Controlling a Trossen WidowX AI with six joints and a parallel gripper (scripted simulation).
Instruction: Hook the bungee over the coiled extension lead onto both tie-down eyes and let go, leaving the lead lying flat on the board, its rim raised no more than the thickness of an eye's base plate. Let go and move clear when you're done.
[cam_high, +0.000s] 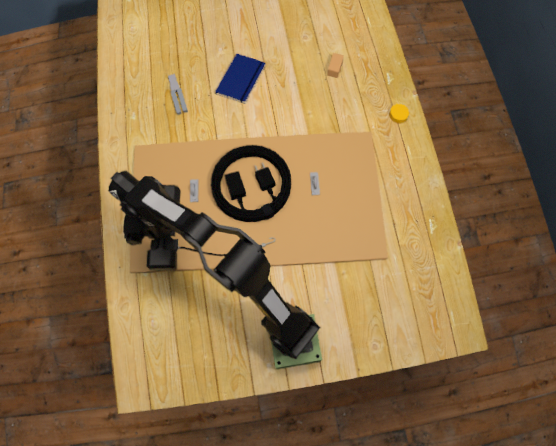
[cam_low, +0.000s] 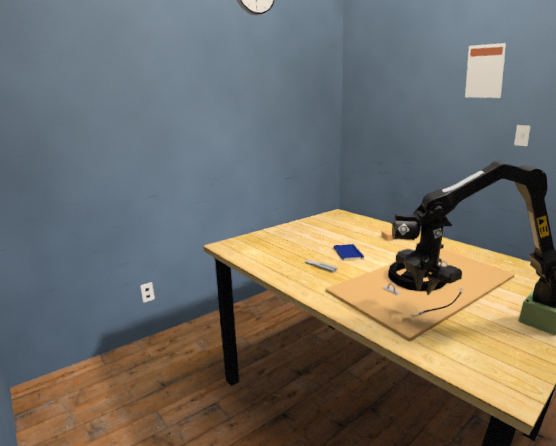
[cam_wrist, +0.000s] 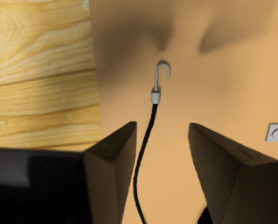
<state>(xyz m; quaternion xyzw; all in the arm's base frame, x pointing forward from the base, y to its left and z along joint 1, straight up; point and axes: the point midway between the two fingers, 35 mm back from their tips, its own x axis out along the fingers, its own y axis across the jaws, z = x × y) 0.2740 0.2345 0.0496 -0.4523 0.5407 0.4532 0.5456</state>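
The black coiled extension lead (cam_high: 251, 183) lies flat on the brown board (cam_high: 325, 220), with both plugs inside its ring. One grey tie-down eye (cam_high: 194, 190) sits to its left and another (cam_high: 314, 183) to its right. The black bungee (cam_low: 437, 306) lies loose along the board's front part, and one hook (cam_high: 263, 244) shows beside my arm. In the wrist view its other hook (cam_wrist: 161, 75) and cord (cam_wrist: 145, 165) lie on the board below my fingers. My gripper (cam_wrist: 162, 129) (cam_high: 161, 257) is partly open, empty, and hovers over the board's front left part.
A blue notebook (cam_high: 240, 77), a grey tool (cam_high: 179, 93), a tan block (cam_high: 335, 65) and a yellow disc (cam_high: 399, 112) lie on the table behind the board. My green base (cam_high: 295, 350) stands in front of the board. The board's left edge is near the gripper.
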